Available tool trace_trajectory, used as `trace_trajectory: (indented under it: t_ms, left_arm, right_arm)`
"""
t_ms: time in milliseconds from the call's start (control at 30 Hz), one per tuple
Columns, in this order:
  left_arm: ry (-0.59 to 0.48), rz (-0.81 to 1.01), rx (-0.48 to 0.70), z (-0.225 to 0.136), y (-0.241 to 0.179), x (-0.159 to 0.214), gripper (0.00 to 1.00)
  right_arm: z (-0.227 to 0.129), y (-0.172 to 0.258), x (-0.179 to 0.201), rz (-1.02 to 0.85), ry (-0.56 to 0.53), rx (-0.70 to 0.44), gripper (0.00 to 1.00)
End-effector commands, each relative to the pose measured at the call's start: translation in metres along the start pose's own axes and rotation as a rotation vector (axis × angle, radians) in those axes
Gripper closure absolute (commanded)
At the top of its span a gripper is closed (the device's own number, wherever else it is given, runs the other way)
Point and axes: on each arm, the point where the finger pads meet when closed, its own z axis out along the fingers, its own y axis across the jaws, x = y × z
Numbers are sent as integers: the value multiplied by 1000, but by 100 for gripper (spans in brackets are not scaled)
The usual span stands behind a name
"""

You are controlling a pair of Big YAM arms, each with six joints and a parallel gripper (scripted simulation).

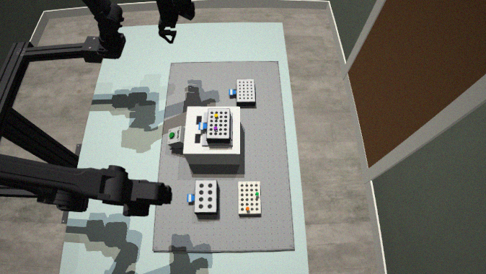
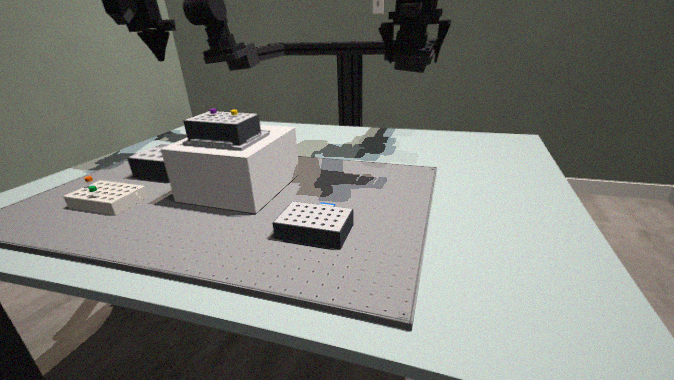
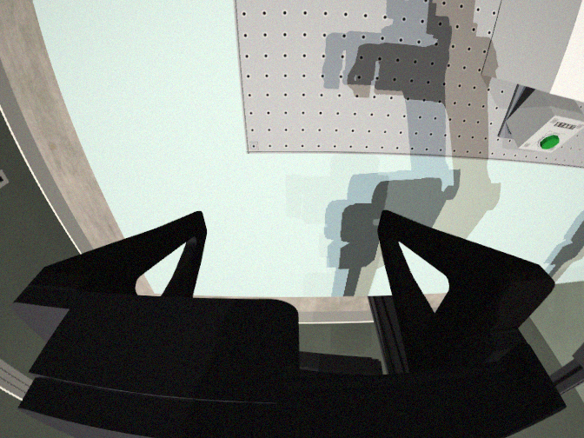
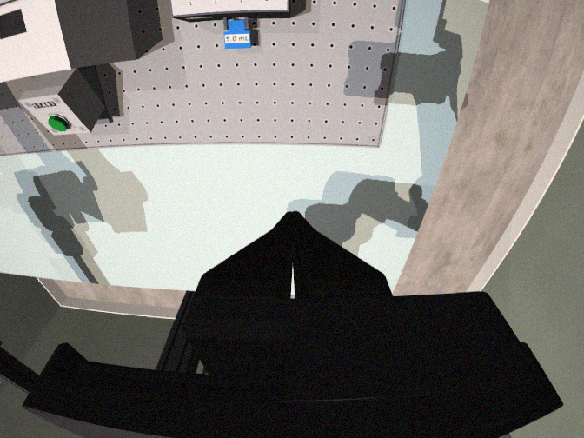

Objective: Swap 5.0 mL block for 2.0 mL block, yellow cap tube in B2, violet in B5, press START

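The block with many bores (image 1: 223, 123) (image 2: 220, 131) lies apparently flat on the mixer (image 1: 213, 148) (image 2: 210, 175). The yellow-capped tube (image 1: 216, 115) (image 2: 234, 112) and violet-capped tube (image 1: 215, 128) (image 2: 213, 111) stand in it, both in the second row from its lever; its print is unreadable here. The 5.0 mL block (image 1: 205, 195), its blue lever (image 4: 237, 39) labelled, stands on the bench. The green START button (image 1: 171, 135) (image 3: 548, 142) (image 4: 58, 122) is untouched. My left gripper (image 3: 292, 220) (image 2: 413, 59) is open and empty, high up. My right gripper (image 4: 292, 221) (image 2: 160, 59) is shut, empty, high up.
A small-bore block (image 1: 246, 91) (image 2: 313, 220) stands on the board beyond the mixer's left-arm side. The cream rack (image 1: 249, 213) (image 2: 102, 205) holds a green-capped tube (image 1: 257, 194) (image 2: 92, 188) and an orange-capped tube (image 1: 247, 209) (image 2: 88, 178), behind the 5.0 mL block.
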Motion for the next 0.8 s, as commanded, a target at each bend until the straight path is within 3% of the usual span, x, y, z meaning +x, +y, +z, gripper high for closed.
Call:
trace_trajectory:
  t_ms: [0,767]
  left_arm:
    - [-75,-8,-4,-19,0,-29,0]
    - [-75,-8,-4,-19,0,-29,0]
  right_arm:
    - [-12,-2,-24,-8,-44,3,100]
    - [0,1,-4,-11,-3,-2,100]
